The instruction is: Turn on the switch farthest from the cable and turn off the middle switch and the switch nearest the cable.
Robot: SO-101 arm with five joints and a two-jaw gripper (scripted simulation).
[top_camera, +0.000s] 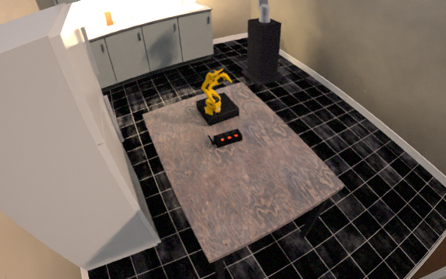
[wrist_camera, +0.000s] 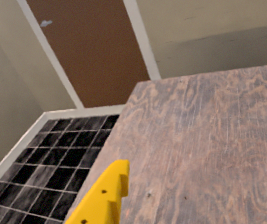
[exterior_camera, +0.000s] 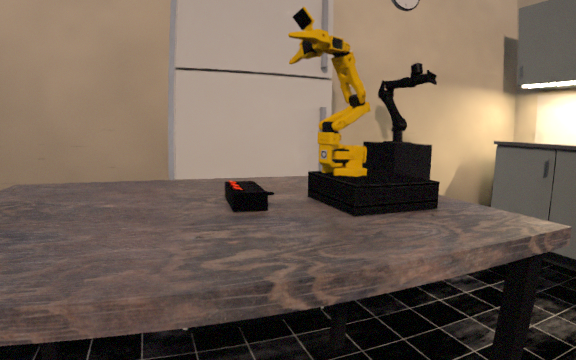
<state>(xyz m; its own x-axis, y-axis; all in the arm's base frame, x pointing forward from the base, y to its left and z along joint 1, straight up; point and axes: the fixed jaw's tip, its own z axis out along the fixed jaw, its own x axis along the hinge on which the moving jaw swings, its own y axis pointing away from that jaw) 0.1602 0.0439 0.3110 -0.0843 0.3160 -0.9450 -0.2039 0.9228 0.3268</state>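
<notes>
The black power strip (top_camera: 228,138) lies right way up on the wooden table (top_camera: 238,167), just in front of my base. Its three switches (top_camera: 229,137) all show red-orange. Its short cable stub (top_camera: 210,139) points left. My yellow gripper (exterior_camera: 296,47) is raised high above the base, well apart from the strip, open and empty. One yellow jaw (wrist_camera: 104,209) shows in the wrist view.
My arm stands on a black base block (top_camera: 217,108) at the table's far end. A white fridge (top_camera: 45,136) stands to the left, a black pedestal (top_camera: 263,46) behind the table, and cabinets (top_camera: 153,43) along the back wall.
</notes>
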